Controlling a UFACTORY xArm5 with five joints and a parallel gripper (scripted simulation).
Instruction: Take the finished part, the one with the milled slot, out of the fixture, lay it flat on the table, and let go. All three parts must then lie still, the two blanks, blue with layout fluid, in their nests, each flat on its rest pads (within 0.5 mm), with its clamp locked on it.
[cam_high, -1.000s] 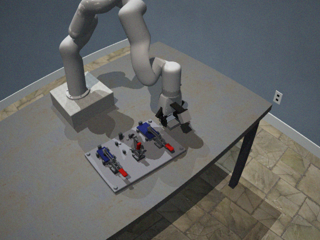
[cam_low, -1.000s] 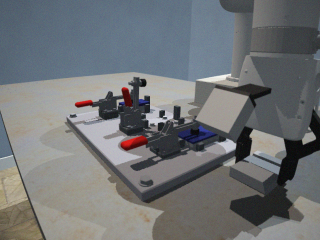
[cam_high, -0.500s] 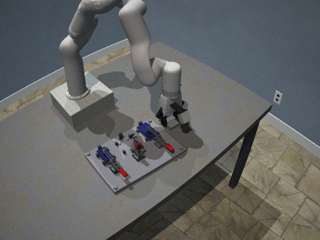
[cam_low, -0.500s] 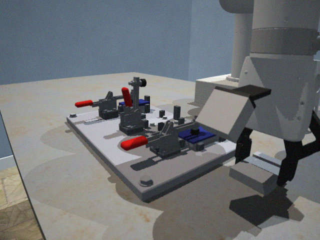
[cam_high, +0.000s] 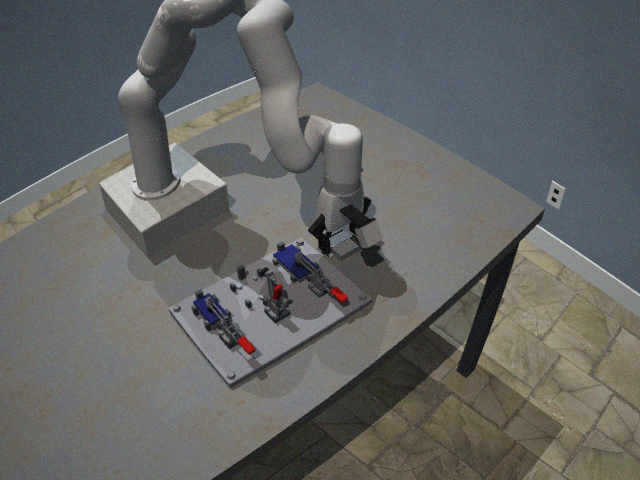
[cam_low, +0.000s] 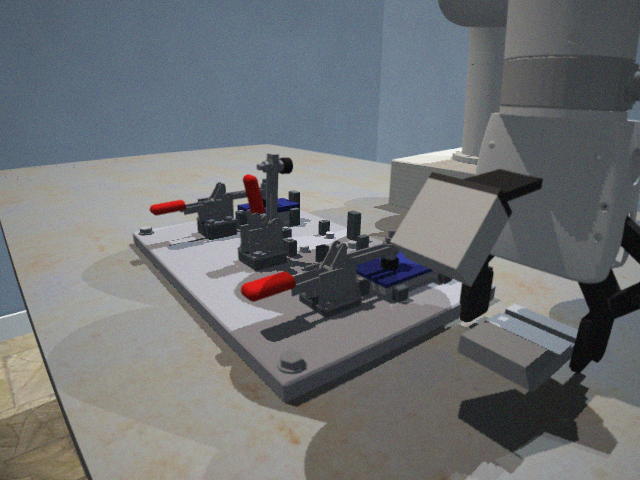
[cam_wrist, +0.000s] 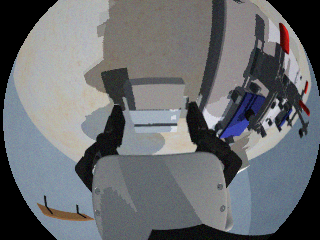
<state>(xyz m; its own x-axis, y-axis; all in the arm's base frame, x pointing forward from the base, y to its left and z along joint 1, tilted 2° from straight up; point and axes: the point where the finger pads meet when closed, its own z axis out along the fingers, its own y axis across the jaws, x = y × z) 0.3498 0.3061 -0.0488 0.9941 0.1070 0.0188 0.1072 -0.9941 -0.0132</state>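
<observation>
We find no readable text, label, brand, number or sign anywhere, from the table's near edge to its far corners, though the grainy views may hide faint marks.

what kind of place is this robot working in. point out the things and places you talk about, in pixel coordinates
Probably a small workshop or machining corner: a steel-legged table (cam_high: 413, 155) (cam_low: 129, 434) carries a fixture plate (cam_high: 289, 341) (cam_low: 206, 289) with red-handled toggle clamps, and blue blanks sit under two of them. The flagstone-like floor (cam_high: 558, 320) is less typical.
</observation>
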